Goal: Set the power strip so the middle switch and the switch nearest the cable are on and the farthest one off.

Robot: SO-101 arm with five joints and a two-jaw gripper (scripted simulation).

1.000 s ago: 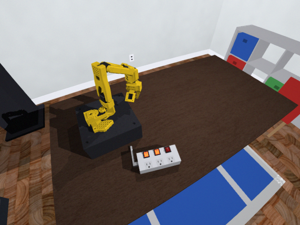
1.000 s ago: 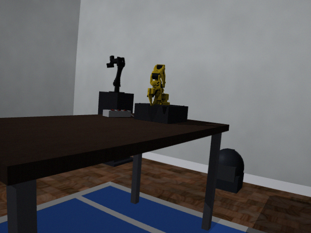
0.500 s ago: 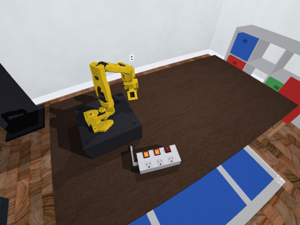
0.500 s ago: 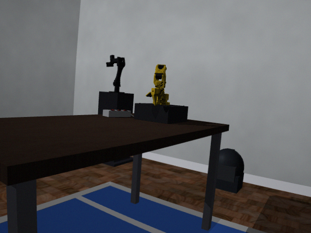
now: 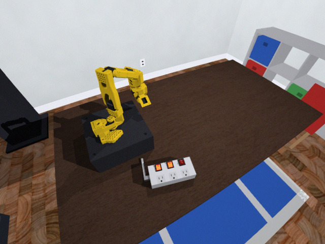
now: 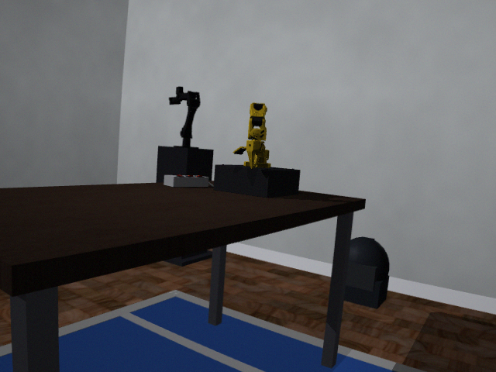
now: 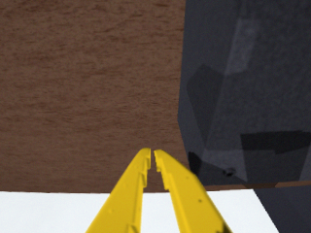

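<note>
The white power strip [image 5: 171, 173] lies flat on the dark brown table [image 5: 223, 104], right way up, with its three switches and three sockets facing upward, just in front of the black pedestal [image 5: 147, 136] on which the yellow arm [image 5: 107, 86] stands. A short grey cable stub [image 5: 143, 168] leaves the strip at the end closest to the pedestal. The switch nearest the cable [image 5: 158, 167] glows orange, the middle switch [image 5: 169, 164] glows orange as well, and the switch farthest from the cable [image 5: 181, 161] is dark red and unlit. The gripper [image 5: 138, 98] is well apart from the strip: in the top view it hangs in the air beyond the far corner of the pedestal, folded down from the elbow, with the whole pedestal between it and the strip. In the wrist view the gripper [image 7: 152, 157] is clenched, its two yellow fingers meeting at the tips with nothing between them, and below them show the brown table top and the dark side of the pedestal. In the exterior view the strip [image 6: 186, 180] sits beside the pedestal [image 6: 256, 180], with a black camera stand [image 6: 187, 120] behind it.
</note>
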